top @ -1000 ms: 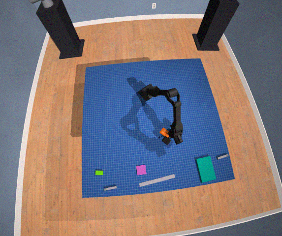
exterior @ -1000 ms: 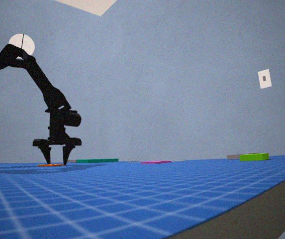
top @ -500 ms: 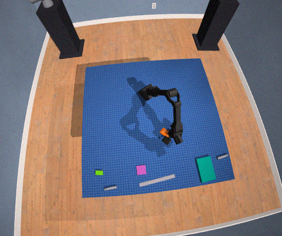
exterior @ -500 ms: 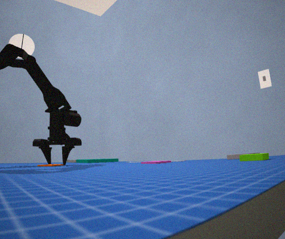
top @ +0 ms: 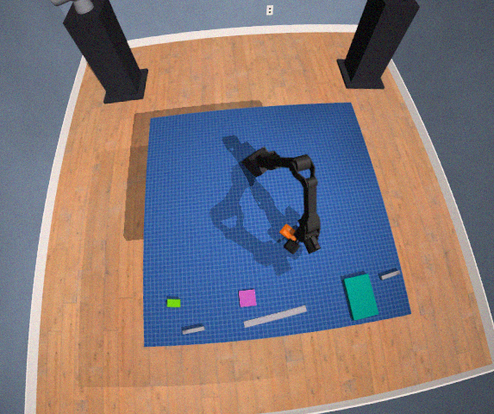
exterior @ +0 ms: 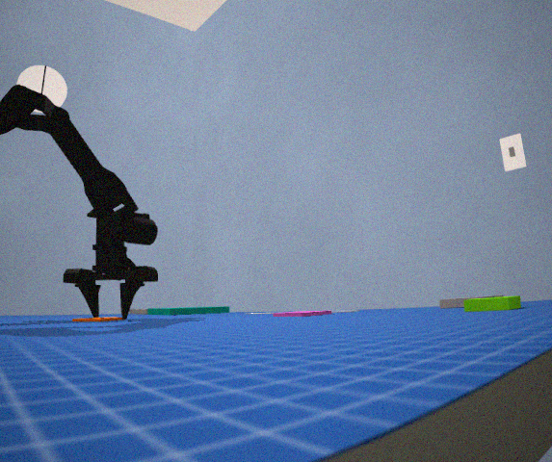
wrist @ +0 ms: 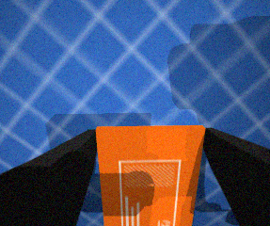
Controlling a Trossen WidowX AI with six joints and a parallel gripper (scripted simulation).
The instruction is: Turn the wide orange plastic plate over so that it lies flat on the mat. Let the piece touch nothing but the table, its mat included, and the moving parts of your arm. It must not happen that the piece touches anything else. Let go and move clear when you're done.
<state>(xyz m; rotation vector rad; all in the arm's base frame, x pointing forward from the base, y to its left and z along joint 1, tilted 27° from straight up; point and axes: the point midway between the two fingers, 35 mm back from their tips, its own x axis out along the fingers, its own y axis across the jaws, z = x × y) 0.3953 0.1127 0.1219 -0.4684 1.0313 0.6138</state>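
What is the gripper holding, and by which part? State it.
Nothing held yet. The gripper straddles the orange plate, which lies flat on the mat, fingers at its side edges, not clamped.
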